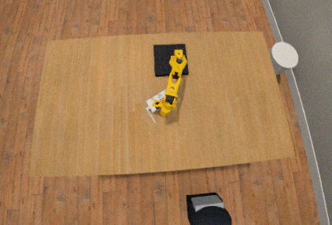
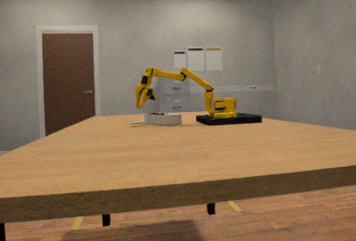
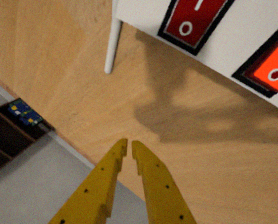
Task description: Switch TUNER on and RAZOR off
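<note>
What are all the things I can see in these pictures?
power strip: one, white, lying on the table under the arm's front end.
rocker switches: two in the wrist view, one dark red, one glowing brighter red at the right edge.
cord: one, white, sticking out of the strip's end.
table: one, light wood.
base plate: one, black, under the arm.
door: one, brown, back wall.
filing cabinet: one, grey, behind the arm.
arm: one, yellow.
hand: one, yellow, shut, empty, above the table beside the strip.
</note>
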Tool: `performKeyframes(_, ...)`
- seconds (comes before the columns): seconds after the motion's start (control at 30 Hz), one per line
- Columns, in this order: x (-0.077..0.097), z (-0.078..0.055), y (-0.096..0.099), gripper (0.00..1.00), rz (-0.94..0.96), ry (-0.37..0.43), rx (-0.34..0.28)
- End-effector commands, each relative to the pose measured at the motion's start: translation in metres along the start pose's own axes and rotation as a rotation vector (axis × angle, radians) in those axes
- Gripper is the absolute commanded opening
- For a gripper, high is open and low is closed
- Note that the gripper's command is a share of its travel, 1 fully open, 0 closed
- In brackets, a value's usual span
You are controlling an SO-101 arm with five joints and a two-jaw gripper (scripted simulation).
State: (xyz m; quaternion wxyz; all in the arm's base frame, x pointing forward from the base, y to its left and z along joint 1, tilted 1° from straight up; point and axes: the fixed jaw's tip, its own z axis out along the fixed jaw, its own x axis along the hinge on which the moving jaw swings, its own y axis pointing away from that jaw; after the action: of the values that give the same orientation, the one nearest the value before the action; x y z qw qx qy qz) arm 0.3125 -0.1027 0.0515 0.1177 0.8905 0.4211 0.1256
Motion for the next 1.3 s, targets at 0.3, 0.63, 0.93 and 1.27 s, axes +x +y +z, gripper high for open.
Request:
performKeyframes(0.3, -0.035, 0.0, -0.005, 0.0, 0.084, -0.056, 0.065)
performKeyframes(0.63, -0.067, -0.004, -0.018, 0.0, 0.175, -0.102, 0.123)
performKeyframes(0.93, -0.071, -0.005, -0.021, 0.0, 0.187, -0.108, 0.131)
performKeyframes(1.27, -0.071, -0.005, -0.021, 0.0, 0.187, -0.108, 0.131)
